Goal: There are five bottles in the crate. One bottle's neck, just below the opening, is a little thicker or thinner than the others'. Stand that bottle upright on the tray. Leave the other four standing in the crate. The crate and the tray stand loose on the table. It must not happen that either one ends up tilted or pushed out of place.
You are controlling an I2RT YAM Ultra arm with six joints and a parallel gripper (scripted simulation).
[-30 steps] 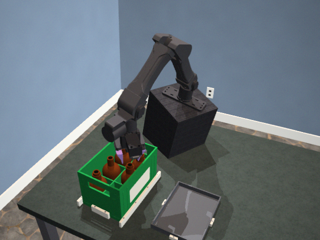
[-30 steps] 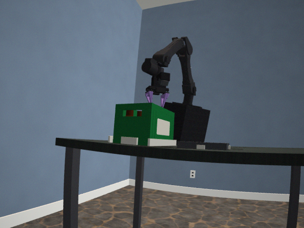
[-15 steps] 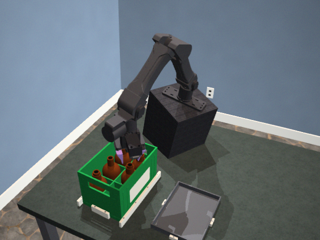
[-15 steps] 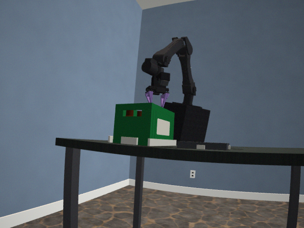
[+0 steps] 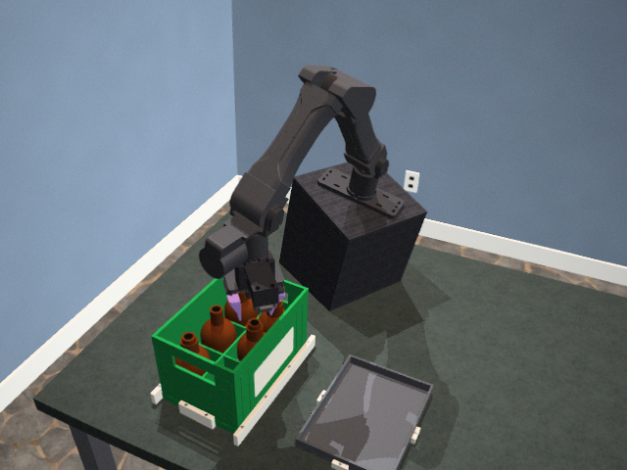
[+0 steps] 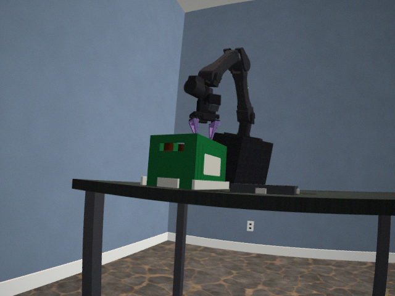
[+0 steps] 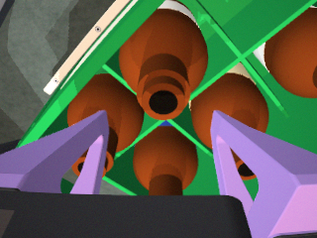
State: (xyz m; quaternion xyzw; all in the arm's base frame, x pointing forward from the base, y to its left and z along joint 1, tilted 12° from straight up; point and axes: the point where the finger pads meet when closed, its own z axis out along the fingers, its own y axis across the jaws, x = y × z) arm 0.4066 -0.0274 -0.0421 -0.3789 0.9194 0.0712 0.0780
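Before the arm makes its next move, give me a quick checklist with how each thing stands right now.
1. Black gripper with purple fingers open and holding nothing: ok.
2. Green plastic crate level, not tipped: ok.
3. Shallow grey rectangular tray flat on the table: ok.
4. All five brown bottles in the crate: ok.
5. Bottle with the odd neck identified: cannot tell, since fingers and viewing angles hide some necks.
6. That bottle standing on the tray: not ok, the tray holds no bottle.

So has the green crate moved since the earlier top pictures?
No. In the top view, the green crate sits the same against the white strips beside its base.
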